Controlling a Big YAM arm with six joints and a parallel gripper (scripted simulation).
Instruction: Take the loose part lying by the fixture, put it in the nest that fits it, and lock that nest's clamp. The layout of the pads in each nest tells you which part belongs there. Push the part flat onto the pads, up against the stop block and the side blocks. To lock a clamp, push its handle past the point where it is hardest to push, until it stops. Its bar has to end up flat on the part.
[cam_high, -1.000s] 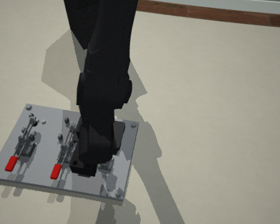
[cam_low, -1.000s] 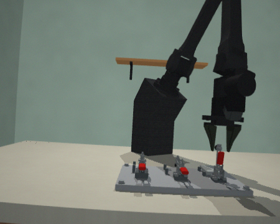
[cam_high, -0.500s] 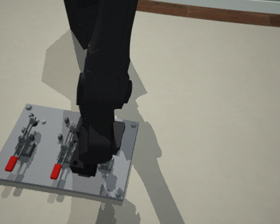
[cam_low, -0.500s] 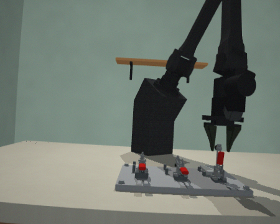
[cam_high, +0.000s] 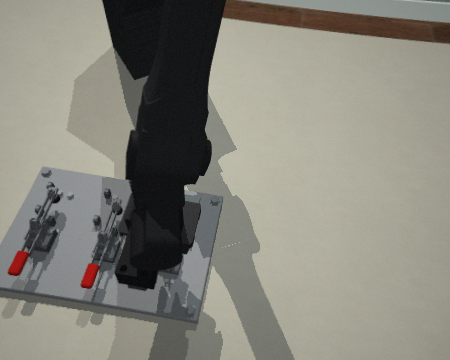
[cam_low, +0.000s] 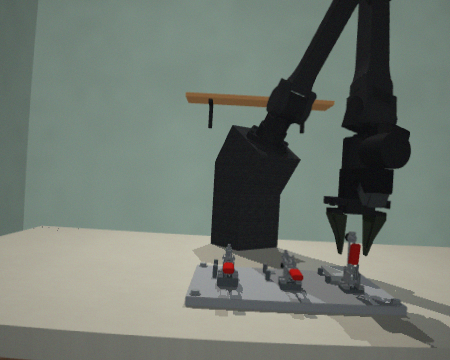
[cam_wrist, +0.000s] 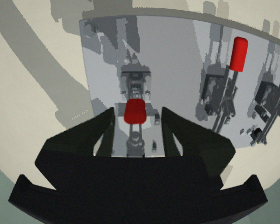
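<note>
The fixture plate (cam_high: 70, 280) (cam_low: 250, 301) (cam_wrist: 175, 75) bears three red-handled clamps. My gripper (cam_low: 353, 254) (cam_wrist: 138, 112) points down over the right nest with its fingers partly open. A fingertip stands on each side of the right clamp's red handle (cam_low: 354, 251) (cam_wrist: 135, 112), with gaps beside it in the wrist view. That handle stands steeply up. A light grey flat piece (cam_low: 335, 272), apparently the part, lies low behind this clamp. Its seating and the bar's contact with it cannot be made out. In the top view the arm hides the right clamp and the fingertips.
The middle clamp's handle (cam_high: 90, 275) (cam_low: 296, 274) (cam_wrist: 239, 54) and the left clamp's handle (cam_high: 18, 263) (cam_low: 228, 268) lie low toward the plate's front edge. Small upright blocks and bolts stand on the plate. A wooden shelf (cam_low: 230, 99) hangs on the wall behind.
</note>
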